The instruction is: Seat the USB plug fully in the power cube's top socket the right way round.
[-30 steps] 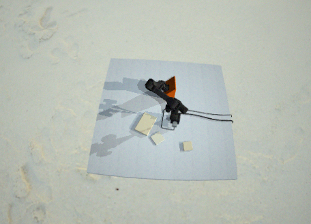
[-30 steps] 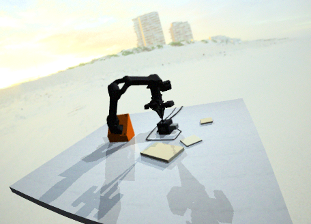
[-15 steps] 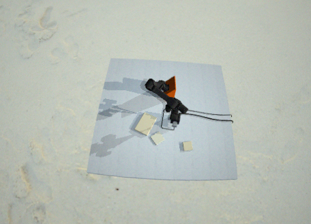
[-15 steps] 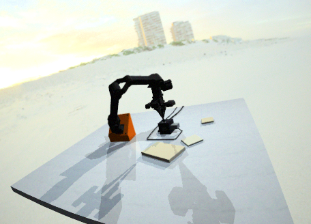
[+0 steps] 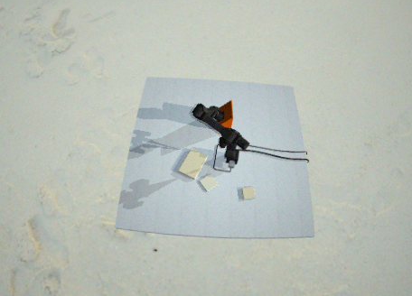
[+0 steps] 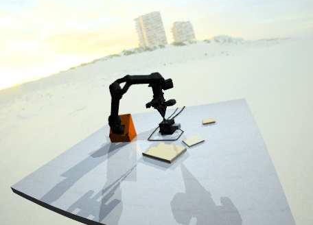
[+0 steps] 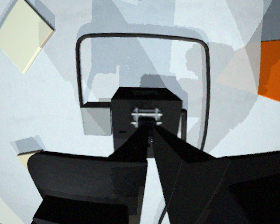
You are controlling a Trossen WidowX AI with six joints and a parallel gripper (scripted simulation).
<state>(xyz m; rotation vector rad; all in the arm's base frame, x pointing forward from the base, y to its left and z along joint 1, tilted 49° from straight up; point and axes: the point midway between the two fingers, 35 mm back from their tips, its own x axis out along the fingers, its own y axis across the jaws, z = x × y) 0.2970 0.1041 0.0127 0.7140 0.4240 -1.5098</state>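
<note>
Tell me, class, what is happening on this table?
A single black robot arm reaches down over a black power cube. Its gripper is shut on the USB plug in the cube's top socket. Three pale flat blocks lie nearby, untouched; the largest is closest to the camera in the exterior view.

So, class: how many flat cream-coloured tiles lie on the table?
3. The largest tile lies left of the power cube; a middle one just below it in the top view; the smallest further right. None seems hidden.
</note>
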